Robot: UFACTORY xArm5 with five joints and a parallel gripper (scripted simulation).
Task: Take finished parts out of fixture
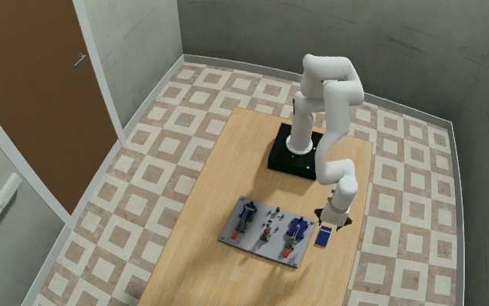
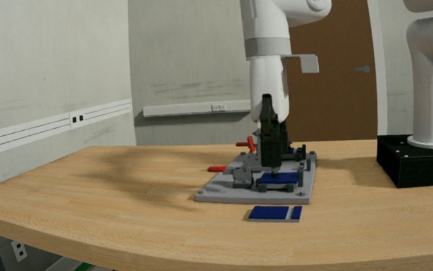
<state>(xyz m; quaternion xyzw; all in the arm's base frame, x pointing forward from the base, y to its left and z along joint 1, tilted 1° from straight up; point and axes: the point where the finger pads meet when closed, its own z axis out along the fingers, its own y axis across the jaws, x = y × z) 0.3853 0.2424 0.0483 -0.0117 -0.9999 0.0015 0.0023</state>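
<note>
Done so far: one slotted part [image 2: 274, 213] lies flat on the desk [image 2: 113, 206], just beside the fixture [image 1: 232, 235] on the side toward the desk's right long edge, as the top view shows it. A pale slot runs across its blue face, so I judge it to be one of the two finished parts.

Middle station: looks bare of any blue piece; its clamp handle [image 1: 266, 232] has a red tip. I think the part on the desk came from here, but this is only my guess.

Left to do: two blue pieces sit in the fixture, one [image 1: 247, 211] at the end nearer the door side and one [image 1: 298, 227] at the end next to the freed part. One should be the second finished part and the other the blank. From where I stand I cannot tell which has a slot.

Clamps: red handles [image 2: 216, 168] stick out toward the desk's near end. If they are locked or released I cannot tell.

Arm pose: the base [image 1: 279, 161] stands near the far end of the desk. The arm folds down with the wrist pointing straight at the desk, raised over the spot between the freed part and the fixture.

Jaws: the gripper [image 2: 271, 151] has its jaws spread and nothing between them; it hangs well above the freed part, not touching it.

Next, as I judge: open the clamp on the second finished part and leave the blank's clamp alone.
</note>
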